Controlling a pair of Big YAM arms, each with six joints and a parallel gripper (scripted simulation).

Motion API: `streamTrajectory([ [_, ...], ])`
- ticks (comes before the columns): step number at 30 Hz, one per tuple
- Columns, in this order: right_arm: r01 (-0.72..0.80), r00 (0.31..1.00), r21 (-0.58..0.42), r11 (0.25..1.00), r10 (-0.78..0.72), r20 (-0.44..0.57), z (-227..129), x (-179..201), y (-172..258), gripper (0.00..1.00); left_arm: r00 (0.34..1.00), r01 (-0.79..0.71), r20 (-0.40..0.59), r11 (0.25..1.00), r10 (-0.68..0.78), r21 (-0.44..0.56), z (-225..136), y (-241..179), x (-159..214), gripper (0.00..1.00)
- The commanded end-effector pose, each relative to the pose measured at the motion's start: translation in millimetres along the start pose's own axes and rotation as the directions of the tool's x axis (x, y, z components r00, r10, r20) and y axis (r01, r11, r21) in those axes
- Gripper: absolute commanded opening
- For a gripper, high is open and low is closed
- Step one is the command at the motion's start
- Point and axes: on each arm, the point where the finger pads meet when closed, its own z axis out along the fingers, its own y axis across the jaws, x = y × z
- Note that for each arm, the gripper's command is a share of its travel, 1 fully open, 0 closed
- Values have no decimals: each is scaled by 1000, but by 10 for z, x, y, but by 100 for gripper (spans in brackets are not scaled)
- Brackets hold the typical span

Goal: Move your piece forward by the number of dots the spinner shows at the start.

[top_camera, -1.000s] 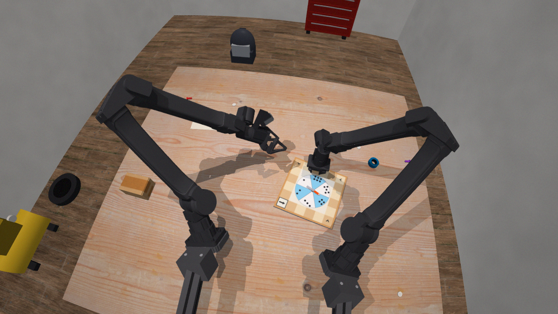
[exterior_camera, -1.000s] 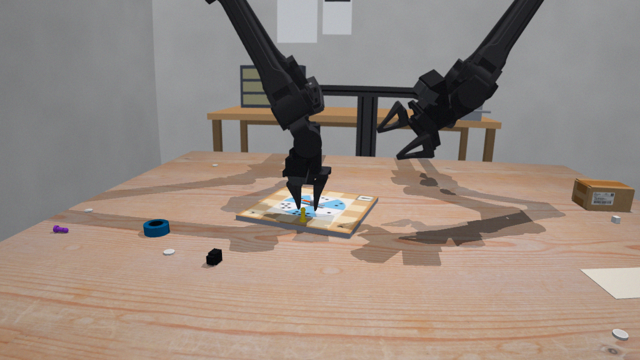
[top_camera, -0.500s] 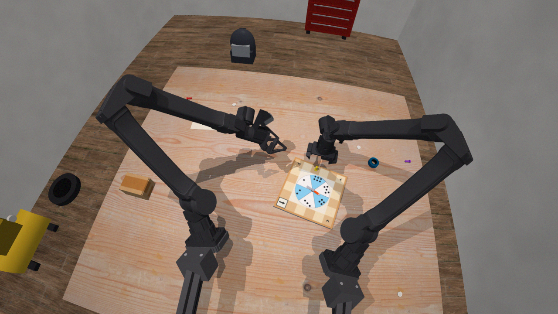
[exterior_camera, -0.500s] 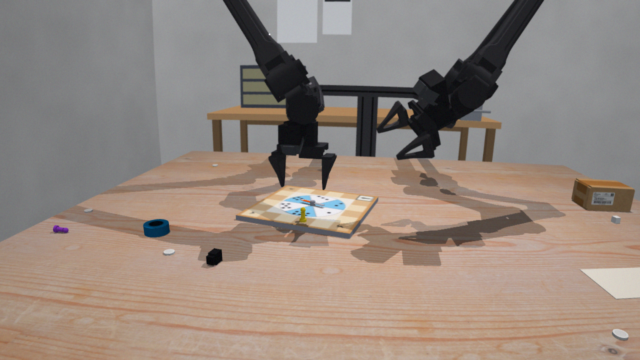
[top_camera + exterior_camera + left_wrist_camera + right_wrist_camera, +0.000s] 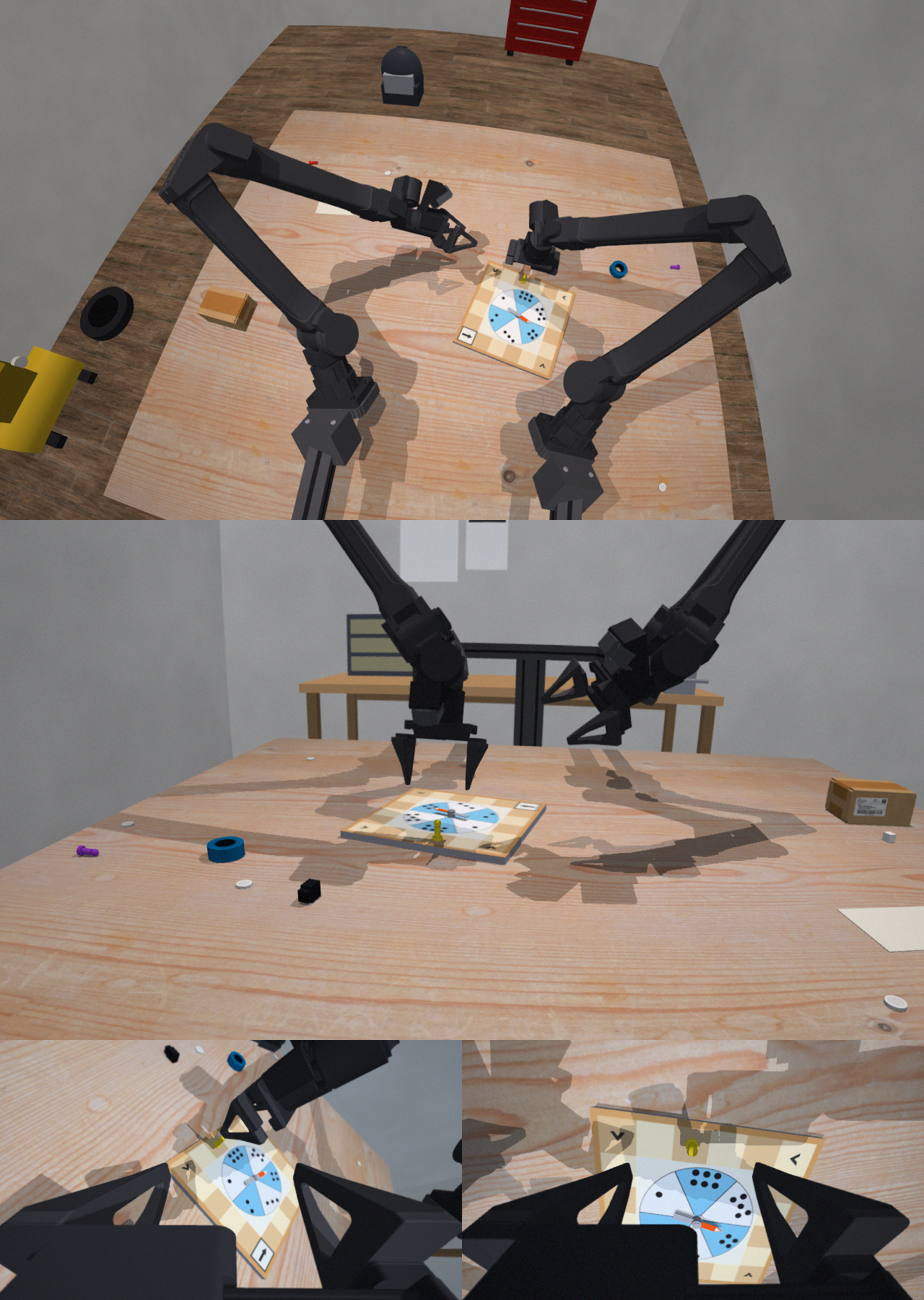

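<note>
The yellow pawn [image 5: 523, 278] [image 5: 437, 831] [image 5: 219, 1142] [image 5: 691, 1147] stands upright on a tan square of the board [image 5: 500, 349] [image 5: 504, 830] [image 5: 216, 1199], two squares along from the V-marked corner in the right wrist view. The spinner [image 5: 450, 815] [image 5: 257, 1177] [image 5: 696, 1223] has its orange tip in the blue wedge with a two-by-two dot pattern. My right gripper [image 5: 437, 785] [image 5: 692, 1169] is open and empty above the board, clear of the pawn. My left gripper [image 5: 462, 247] [image 5: 556, 719] [image 5: 232, 1170] is open and empty, raised beside the board.
A blue ring [image 5: 618, 269] [image 5: 225, 848] [image 5: 237, 1061], a purple peg [image 5: 675, 266] [image 5: 86, 851] and a black block [image 5: 309, 891] [image 5: 171, 1054] lie on the right arm's side. A cardboard box [image 5: 226, 305] [image 5: 870, 802] stands on the left arm's side.
</note>
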Motion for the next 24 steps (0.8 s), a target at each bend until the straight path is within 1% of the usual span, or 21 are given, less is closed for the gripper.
streamTrajectory([
  [1,28,987,-13,1000,-25,158,-29,-62,39,100,996,43,82,999,-43,-1,-24,62,-245,100],
  [3,28,987,-13,1000,-25,158,-29,-62,39,100,996,43,82,999,-43,-1,-24,62,-245,100],
  [6,40,978,-9,999,-38,206,15,25,61,100,994,52,95,999,-53,11,-26,48,-272,100],
  [16,24,936,1,1000,-23,352,31,115,19,100,992,62,108,998,-64,28,-30,22,-298,100],
  [17,16,929,-1,1000,-15,370,22,79,19,100,992,62,108,998,-64,28,-30,23,-298,100],
  [24,-4,920,-1,1000,4,393,42,113,-16,100,992,61,107,998,-63,26,-29,26,-296,100],
])
